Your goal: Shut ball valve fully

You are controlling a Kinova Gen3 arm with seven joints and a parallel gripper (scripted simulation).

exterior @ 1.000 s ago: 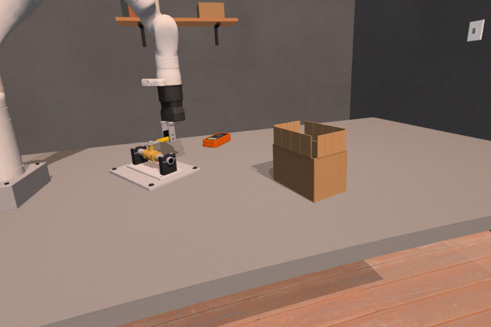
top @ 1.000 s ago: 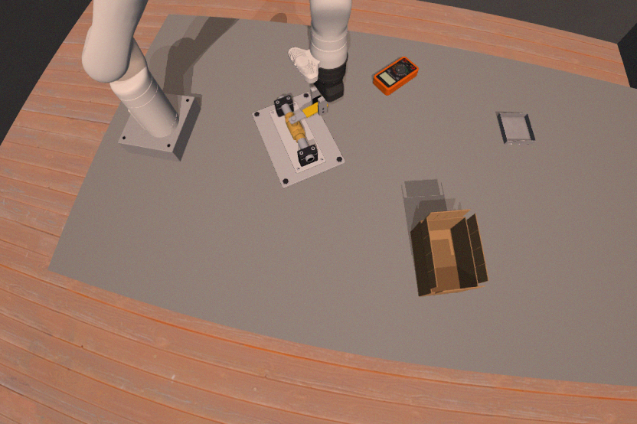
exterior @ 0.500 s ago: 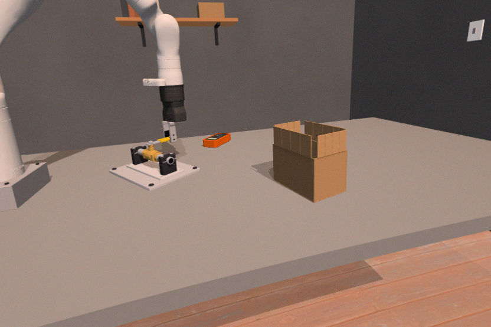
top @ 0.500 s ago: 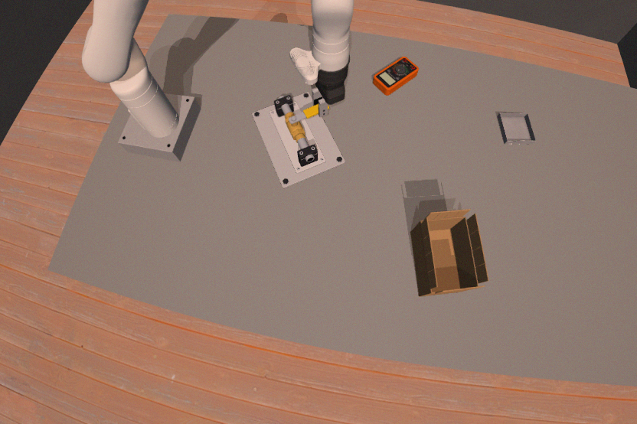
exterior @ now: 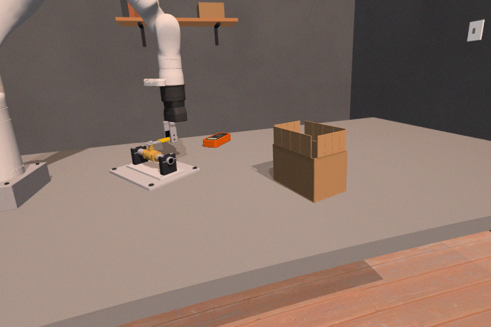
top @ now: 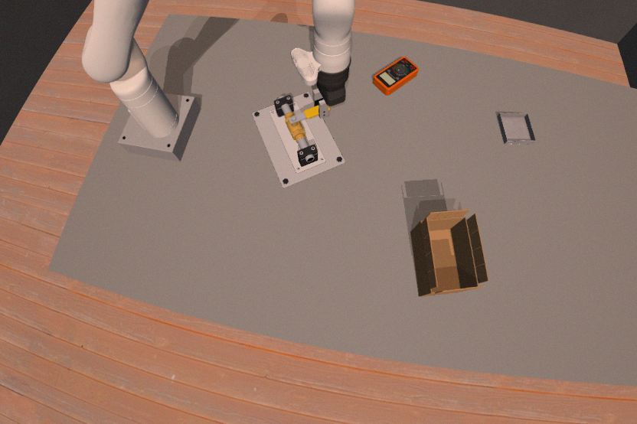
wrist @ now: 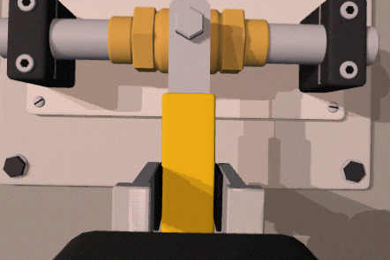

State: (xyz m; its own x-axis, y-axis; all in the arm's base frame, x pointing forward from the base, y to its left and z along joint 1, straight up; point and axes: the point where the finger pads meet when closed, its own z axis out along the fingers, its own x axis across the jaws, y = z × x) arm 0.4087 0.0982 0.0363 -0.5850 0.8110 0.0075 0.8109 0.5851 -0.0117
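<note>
The brass ball valve sits on a grey pipe held by two black clamps on a white base plate. Its handle, grey at the hub with a yellow grip, stands square across the pipe. My gripper comes down from above and is shut on the yellow grip near its free end.
An orange multimeter lies behind and right of the valve. An open cardboard box stands to the right front. A small clear tray lies far right. The arm's base is bolted at the left.
</note>
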